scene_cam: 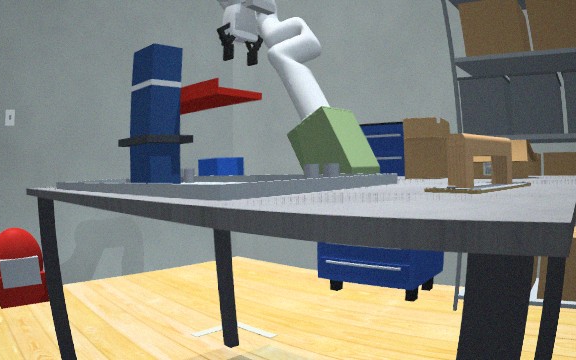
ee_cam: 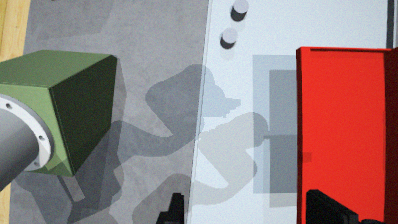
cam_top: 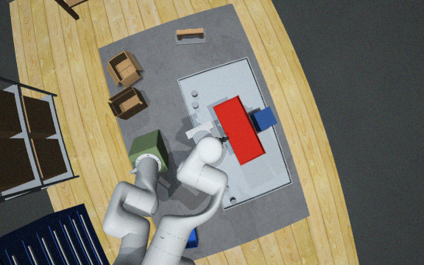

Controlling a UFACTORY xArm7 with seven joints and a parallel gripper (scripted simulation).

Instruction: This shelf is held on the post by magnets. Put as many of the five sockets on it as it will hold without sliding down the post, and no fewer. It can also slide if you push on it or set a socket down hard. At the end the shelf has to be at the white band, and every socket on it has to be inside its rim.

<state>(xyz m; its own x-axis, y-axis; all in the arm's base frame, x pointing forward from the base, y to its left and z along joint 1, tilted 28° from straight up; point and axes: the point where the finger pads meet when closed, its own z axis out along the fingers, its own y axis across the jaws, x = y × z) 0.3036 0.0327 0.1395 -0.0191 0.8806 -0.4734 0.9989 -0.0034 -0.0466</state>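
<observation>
The red shelf (cam_top: 239, 130) (scene_cam: 218, 95) (ee_cam: 345, 125) stands out from the blue post (cam_top: 265, 118) (scene_cam: 155, 112), near the height of the white band (scene_cam: 157, 84). No socket shows on its visible floor. Two small grey sockets stand upright at the tray's far left: one socket (cam_top: 194, 93) (ee_cam: 240, 7) and another socket (cam_top: 195, 105) (ee_cam: 229, 35). A third socket (cam_top: 232, 200) (scene_cam: 188, 175) stands at the tray's near corner. Other sockets are not visible. My gripper (scene_cam: 240, 56) (ee_cam: 247, 207) is open and empty, high beside the shelf's long outer edge; one finger overlaps the shelf in the wrist view.
The pale tray (cam_top: 216, 82) (scene_cam: 268, 189) has a low rim. A dark collar (scene_cam: 155, 141) rings the lower post. A green block (cam_top: 149, 147) (scene_cam: 335, 142) (ee_cam: 55, 75), two open cartons, a wooden bracket (cam_top: 190, 34) (scene_cam: 478, 145) and a blue box (cam_top: 192, 239) (scene_cam: 220, 166) stand outside the tray.
</observation>
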